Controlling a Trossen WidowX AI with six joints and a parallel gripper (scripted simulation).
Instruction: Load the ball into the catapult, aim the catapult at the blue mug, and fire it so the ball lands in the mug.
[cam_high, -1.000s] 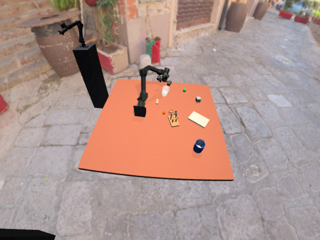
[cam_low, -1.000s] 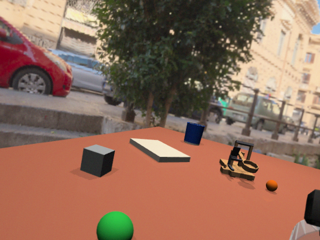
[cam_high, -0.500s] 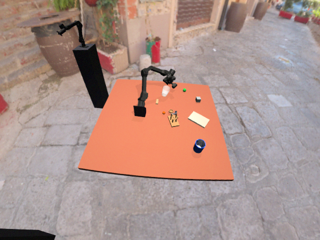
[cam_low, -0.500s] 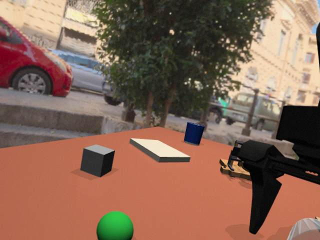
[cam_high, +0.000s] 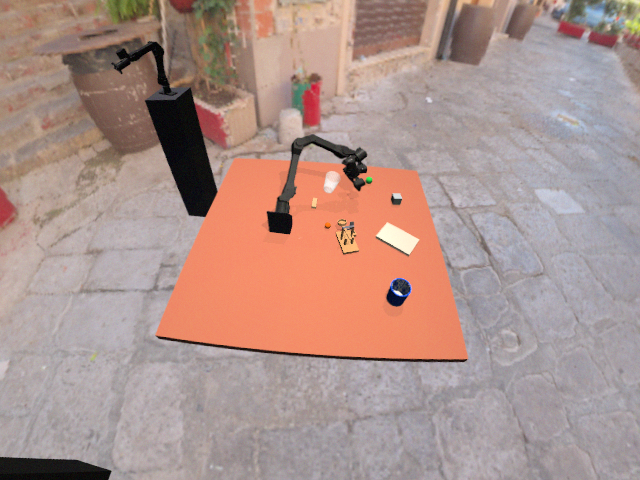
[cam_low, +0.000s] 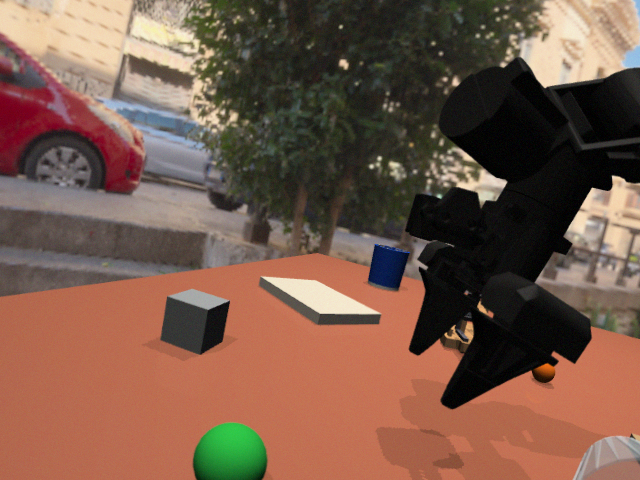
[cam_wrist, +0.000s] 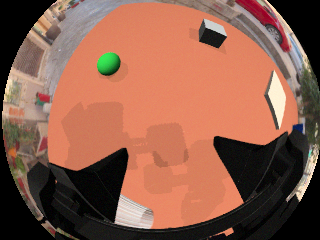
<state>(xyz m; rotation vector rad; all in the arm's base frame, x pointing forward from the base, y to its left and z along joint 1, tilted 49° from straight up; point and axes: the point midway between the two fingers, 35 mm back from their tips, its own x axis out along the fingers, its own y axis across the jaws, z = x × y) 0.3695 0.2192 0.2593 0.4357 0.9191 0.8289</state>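
My gripper (cam_high: 360, 187) (cam_low: 432, 378) (cam_wrist: 171, 147) is open and empty, pointing down above the far part of the table. A small orange ball (cam_high: 327, 225) (cam_low: 543, 373) lies on the table beside the cup end of the wooden catapult (cam_high: 347, 246) (cam_low: 450, 338). The catapult stands near the table's middle, and my fingers hide most of it in the exterior view. The blue mug (cam_high: 397, 297) (cam_low: 387, 268) stands upright at the near right in the top view. A larger green ball (cam_high: 369, 180) (cam_low: 230, 454) (cam_wrist: 108, 64) lies on the table near my gripper.
A grey cube (cam_high: 396, 198) (cam_low: 193, 322) (cam_wrist: 212, 34) and a flat cream board (cam_high: 397, 239) (cam_low: 320, 299) (cam_wrist: 276, 100) lie on the right. A clear ribbed cup (cam_high: 331, 181) (cam_low: 612, 459) (cam_wrist: 134, 212) and a small wooden block (cam_high: 314, 203) are near my arm.
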